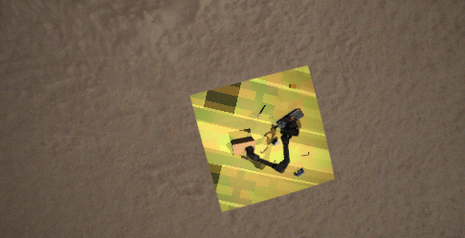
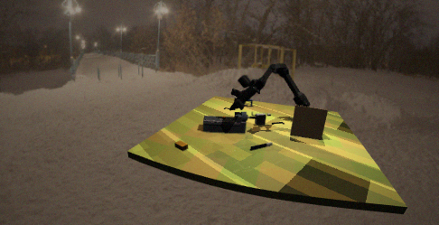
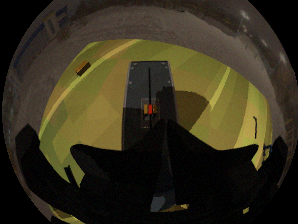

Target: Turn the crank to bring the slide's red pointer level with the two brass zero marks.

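The machine is a long dark box with a slot along its top. In the wrist view its red pointer sits between two brass marks, the left mark and the right mark. It looks about level with them; a small offset cannot be told. My gripper is shut, its dark fingertips together over the near part of the machine, with nothing seen between them. The crank and its handle are hidden behind the fingers in the wrist view and too dark to make out elsewhere.
An orange block lies away from the machine. A dark bar lies on the table. An upright panel stands near the arm's base. A small blue and dark object lies near the table's edge.
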Controlling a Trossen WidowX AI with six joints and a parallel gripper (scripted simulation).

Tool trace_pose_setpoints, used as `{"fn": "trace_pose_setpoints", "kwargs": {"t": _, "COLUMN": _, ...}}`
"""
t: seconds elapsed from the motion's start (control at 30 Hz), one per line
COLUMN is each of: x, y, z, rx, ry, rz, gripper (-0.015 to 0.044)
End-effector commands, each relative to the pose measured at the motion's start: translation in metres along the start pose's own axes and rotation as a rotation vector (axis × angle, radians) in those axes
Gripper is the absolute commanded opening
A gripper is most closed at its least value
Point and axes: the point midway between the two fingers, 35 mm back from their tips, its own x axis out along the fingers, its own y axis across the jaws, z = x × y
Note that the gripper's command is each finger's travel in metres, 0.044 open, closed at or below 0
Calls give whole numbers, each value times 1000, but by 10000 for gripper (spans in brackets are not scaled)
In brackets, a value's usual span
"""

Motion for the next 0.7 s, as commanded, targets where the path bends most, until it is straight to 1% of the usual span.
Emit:
{"fn": "trace_pose_setpoints", "kwargs": {"t": 0.0, "x": 0, "y": 0, "z": 0, "rx": 0, "ry": 0, "rz": 0, "gripper": 0}}
{"fn": "trace_pose_setpoints", "kwargs": {"t": 0.47, "x": 0, "y": 0, "z": 0, "rx": 0, "ry": 0, "rz": 0, "gripper": 0}}
{"fn": "trace_pose_setpoints", "kwargs": {"t": 0.67, "x": 0, "y": 0, "z": 0, "rx": 0, "ry": 0, "rz": 0, "gripper": 157}}
